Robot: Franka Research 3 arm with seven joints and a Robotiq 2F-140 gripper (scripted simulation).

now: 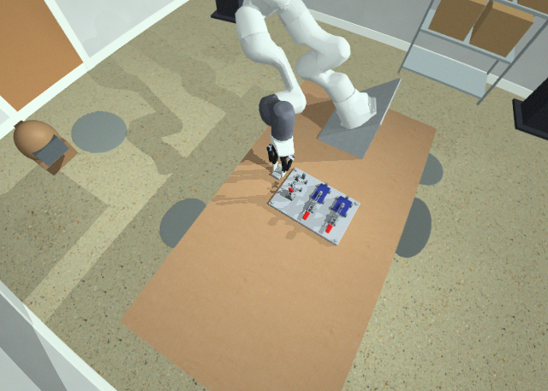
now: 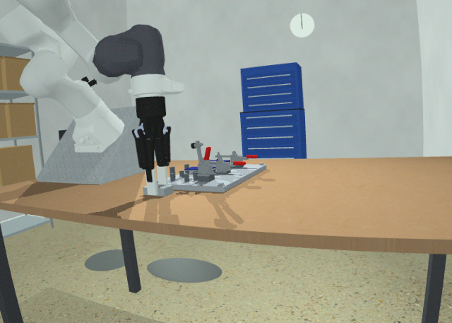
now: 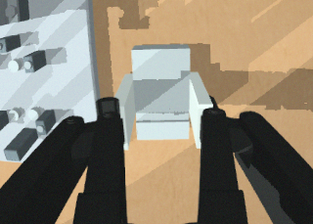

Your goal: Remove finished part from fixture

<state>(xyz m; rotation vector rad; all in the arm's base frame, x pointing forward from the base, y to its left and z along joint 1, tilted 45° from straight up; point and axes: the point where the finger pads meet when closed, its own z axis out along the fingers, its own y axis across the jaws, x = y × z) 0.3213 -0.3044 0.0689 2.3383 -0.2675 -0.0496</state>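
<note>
Your tool (image 3: 162, 121) is clamped on the slotted part (image 3: 160, 102), resting on the desk (image 2: 292, 195) just beside the fixture (image 2: 233, 179). You're placing it; next, release and lift away.

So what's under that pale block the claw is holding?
The pale block, pinched in the claw, seems to rest on the brown table beside the fixture. Its underside is hidden.

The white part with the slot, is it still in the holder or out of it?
Out. The white slotted part sits on the table beside the grey fixture plate, with the tool shut on its sides. Both blue blanks remain clamped.
</note>
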